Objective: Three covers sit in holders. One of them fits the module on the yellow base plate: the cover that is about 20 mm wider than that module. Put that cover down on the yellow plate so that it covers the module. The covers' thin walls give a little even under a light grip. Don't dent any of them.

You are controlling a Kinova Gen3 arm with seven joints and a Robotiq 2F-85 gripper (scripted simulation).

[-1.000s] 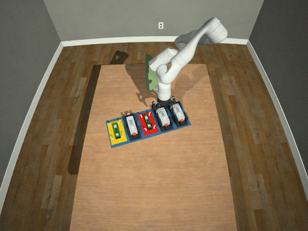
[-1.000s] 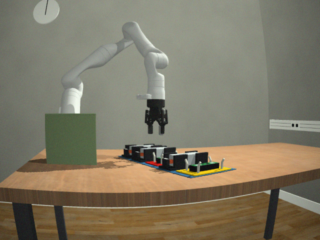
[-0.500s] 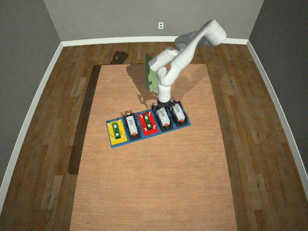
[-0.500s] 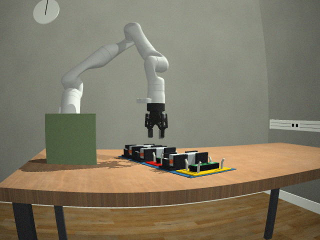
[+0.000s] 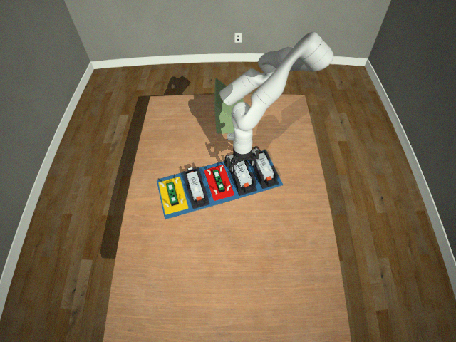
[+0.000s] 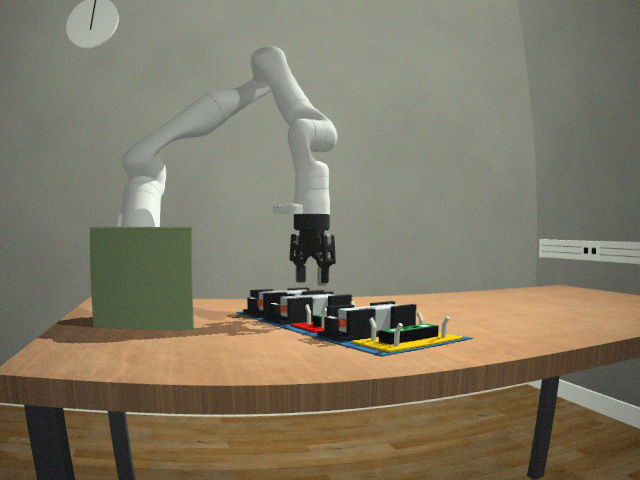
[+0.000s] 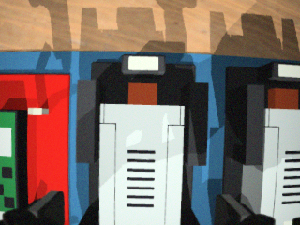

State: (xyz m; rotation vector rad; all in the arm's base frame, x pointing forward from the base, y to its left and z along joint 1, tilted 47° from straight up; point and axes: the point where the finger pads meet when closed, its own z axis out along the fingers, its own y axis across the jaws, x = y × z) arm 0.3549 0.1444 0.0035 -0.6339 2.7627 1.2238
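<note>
A blue mat carries a yellow plate [image 5: 171, 195] with a green module [image 5: 171, 192], a red plate [image 5: 219, 182] with another green module, and three pale grey covers in black holders. One cover [image 5: 194, 185] sits between the plates; the middle cover [image 5: 243, 177] and the right cover [image 5: 266, 169] sit right of the red plate. My gripper [image 6: 311, 274] is open and empty, hovering a little above the middle cover. In the wrist view the middle cover [image 7: 141, 164] lies centred between my fingertips, with the right cover [image 7: 281, 164] beside it.
A green box [image 6: 140, 277] stands on the table at the arm's base. White pegs stand up at the corners of the yellow plate [image 6: 413, 341] and the red plate. The table edge lies well in front of the mat.
</note>
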